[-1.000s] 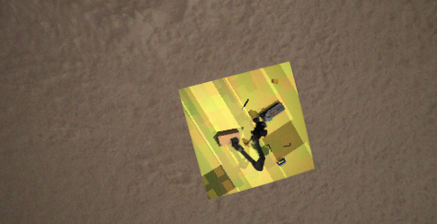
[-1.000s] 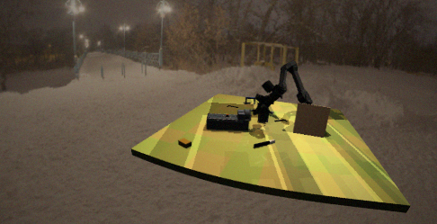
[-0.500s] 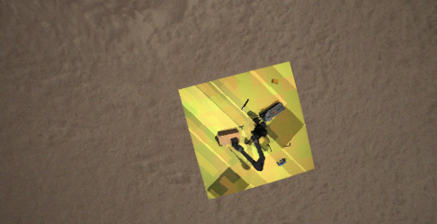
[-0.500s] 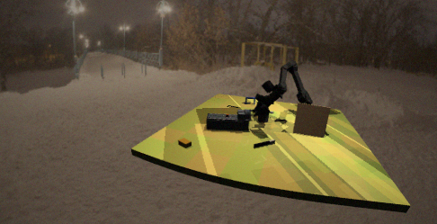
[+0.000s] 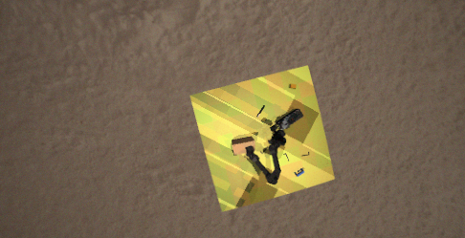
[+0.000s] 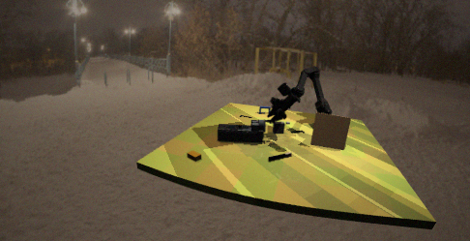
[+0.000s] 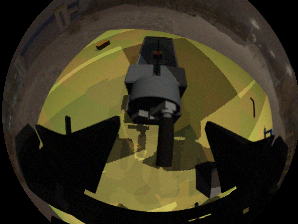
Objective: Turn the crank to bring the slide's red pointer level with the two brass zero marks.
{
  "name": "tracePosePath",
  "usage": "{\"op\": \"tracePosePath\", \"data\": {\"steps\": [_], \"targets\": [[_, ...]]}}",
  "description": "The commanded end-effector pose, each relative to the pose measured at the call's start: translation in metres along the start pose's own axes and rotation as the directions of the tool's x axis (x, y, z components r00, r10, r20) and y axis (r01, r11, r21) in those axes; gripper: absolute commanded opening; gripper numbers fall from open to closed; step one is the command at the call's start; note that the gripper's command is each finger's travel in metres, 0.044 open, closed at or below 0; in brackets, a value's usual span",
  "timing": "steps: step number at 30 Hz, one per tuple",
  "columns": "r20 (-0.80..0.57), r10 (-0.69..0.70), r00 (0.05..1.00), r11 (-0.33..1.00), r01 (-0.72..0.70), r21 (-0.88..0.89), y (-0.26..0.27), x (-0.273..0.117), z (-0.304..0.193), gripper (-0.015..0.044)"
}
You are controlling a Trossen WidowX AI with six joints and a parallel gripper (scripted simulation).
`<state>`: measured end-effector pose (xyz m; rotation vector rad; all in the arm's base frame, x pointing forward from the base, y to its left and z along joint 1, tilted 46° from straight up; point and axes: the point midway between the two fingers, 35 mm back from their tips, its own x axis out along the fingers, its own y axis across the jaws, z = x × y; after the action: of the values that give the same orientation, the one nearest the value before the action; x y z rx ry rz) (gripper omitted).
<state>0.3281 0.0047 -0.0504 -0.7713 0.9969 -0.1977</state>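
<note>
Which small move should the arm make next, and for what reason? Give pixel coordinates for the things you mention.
Probably a small straight retreat from the crank handle (image 7: 165,142), keeping the fingers open: they stand wide on both sides of it, holding nothing. I cannot read the pointer's exact level here, so this assumes the setting is right.
</note>
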Motion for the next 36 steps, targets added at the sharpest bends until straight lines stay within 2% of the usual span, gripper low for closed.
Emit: {"op": "tracePosePath", "data": {"steps": [1,14,36], "targets": [[0.002,-0.007,1.0,1.0,0.007,0.007,-0.002,-0.011,0.01,0.044],[0.004,0.001,1.0,1.0,-0.001,0.003,0.0,-0.049,0.051,0.044],[-0.007,-0.064,0.998,0.996,0.065,0.065,-0.002,0.031,0.139,0.044]]}}
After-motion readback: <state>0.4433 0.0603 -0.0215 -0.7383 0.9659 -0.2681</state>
